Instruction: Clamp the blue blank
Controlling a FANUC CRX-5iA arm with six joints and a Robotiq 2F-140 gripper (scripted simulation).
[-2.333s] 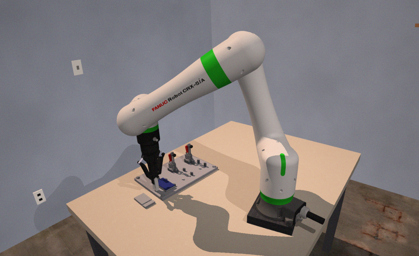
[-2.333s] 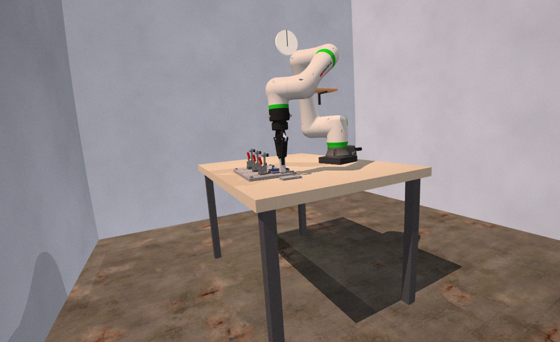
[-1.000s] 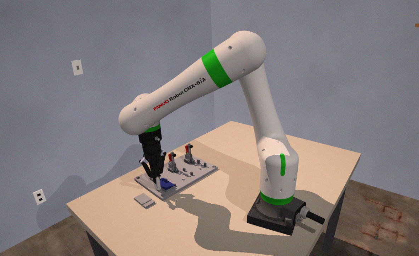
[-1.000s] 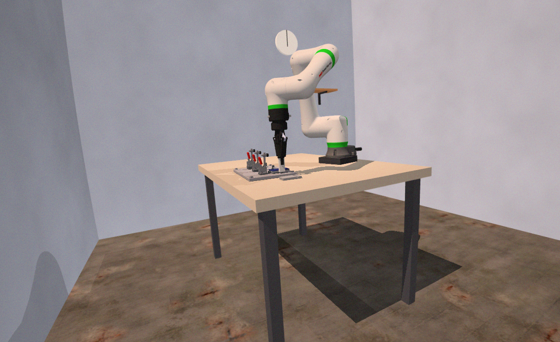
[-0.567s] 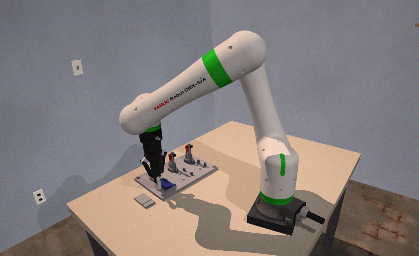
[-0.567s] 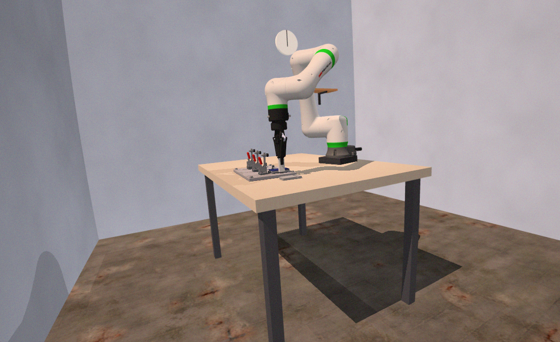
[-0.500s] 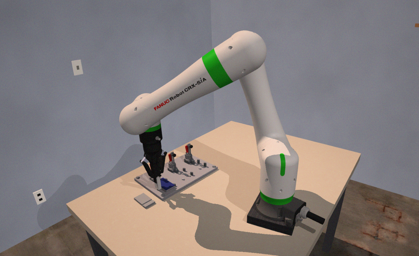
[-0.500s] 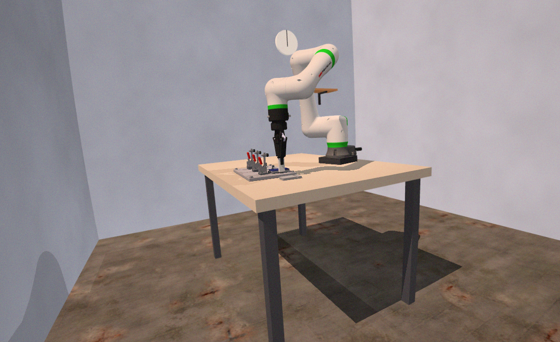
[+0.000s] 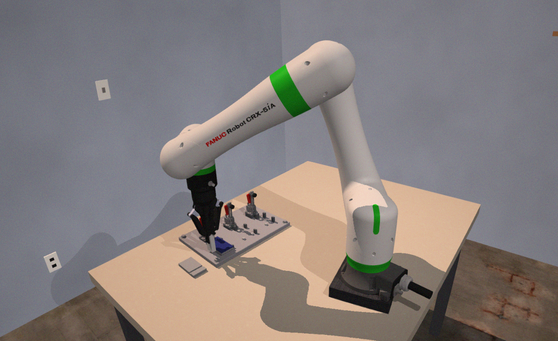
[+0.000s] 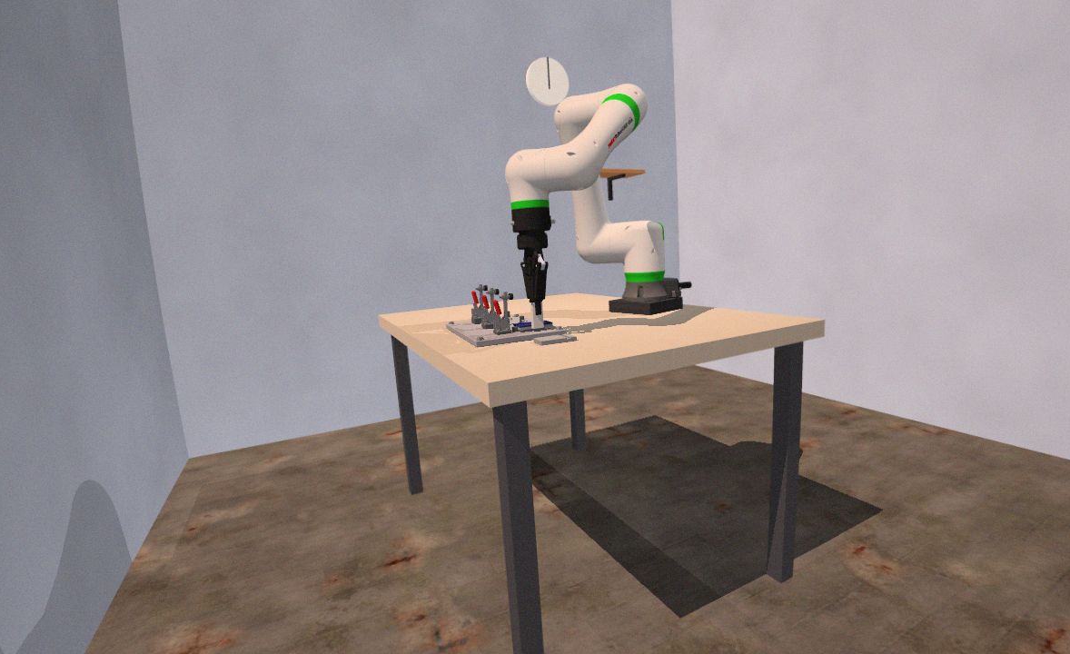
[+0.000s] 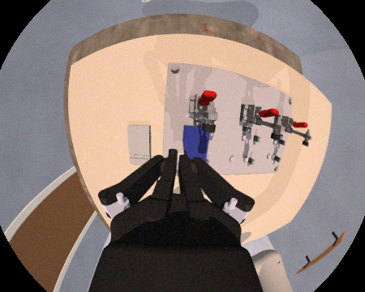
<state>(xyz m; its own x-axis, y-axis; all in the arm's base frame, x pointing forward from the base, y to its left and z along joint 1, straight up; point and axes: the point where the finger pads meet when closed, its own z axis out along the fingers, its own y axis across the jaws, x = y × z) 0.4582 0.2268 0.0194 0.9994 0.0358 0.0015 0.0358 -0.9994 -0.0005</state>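
My gripper [image 9: 212, 249] [image 10: 537, 325] [image 11: 178, 147] is shut, with nothing seen between its fingertips. It points down, tips low beside the long side of the blue blank [image 9: 224, 244] [image 11: 195, 139], on the side toward the finished part; contact cannot be told. The blank lies in the end nest of the fixture plate [image 9: 268, 228] [image 11: 227, 89]; its seating on pads and blocks cannot be judged. That nest's clamp [image 10: 502, 315] [image 11: 197, 111] stands open with its bar up. The grey finished part [image 9: 192, 266] [image 10: 555, 340] [image 11: 139, 139], with its slot, lies flat on the table beside the plate.
Two more open clamps, a middle one [image 9: 229, 217] [image 11: 249, 115] and a far one [image 9: 251, 205], stand upright with red handles on the plate. Their nests hold no part; short pegs stand there. The robot base [image 9: 364, 284] stands on the table [image 9: 166, 296].
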